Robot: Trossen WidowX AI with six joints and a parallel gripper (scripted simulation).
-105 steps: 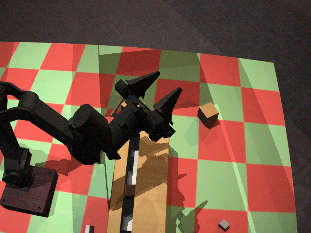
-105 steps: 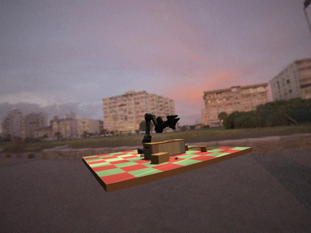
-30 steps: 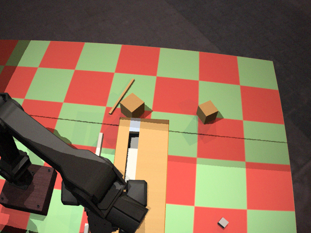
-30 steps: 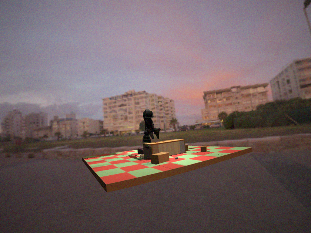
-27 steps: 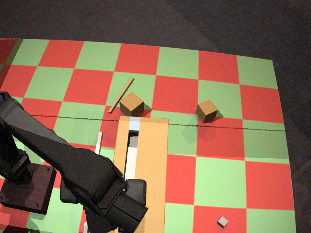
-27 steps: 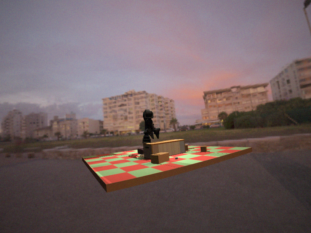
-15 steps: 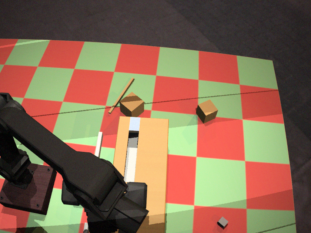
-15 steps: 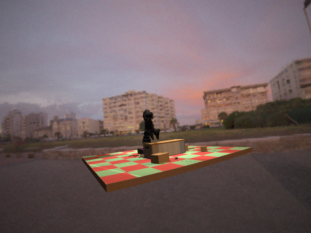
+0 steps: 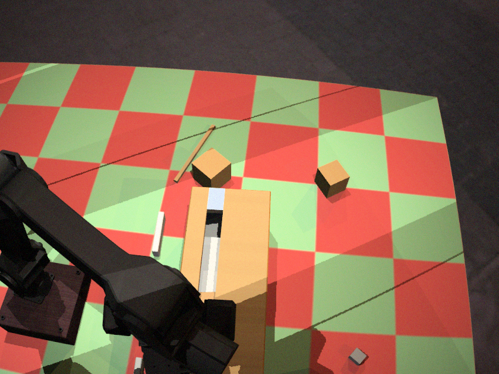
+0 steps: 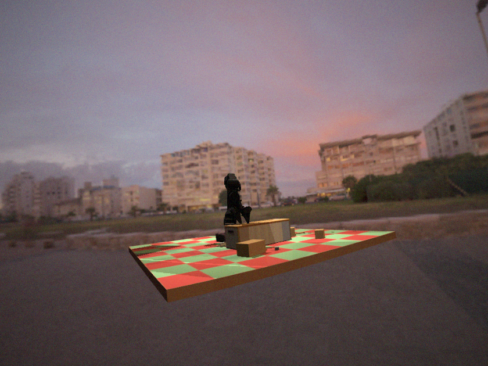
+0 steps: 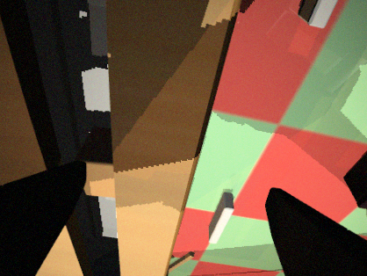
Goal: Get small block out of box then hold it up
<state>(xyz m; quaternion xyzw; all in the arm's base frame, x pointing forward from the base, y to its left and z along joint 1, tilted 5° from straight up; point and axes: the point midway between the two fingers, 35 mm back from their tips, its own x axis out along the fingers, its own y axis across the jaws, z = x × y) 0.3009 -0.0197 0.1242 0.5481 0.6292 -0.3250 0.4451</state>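
Apartment blocks stand in the background of the exterior view, somewhat blurred, with a few lit windows. More pale buildings rise to the right, near dark green bushes. A strip of grass runs between them and the dark grey ground. Overhead, the sky is a dim violet-grey, glowing pink and orange low above the rooftops. A lamp post shows at the upper right edge.

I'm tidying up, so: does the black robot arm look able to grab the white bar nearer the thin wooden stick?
Probably yes: the white bar lies uncovered and the black pincer is open and empty, though it must first shift clear of the long wooden box.
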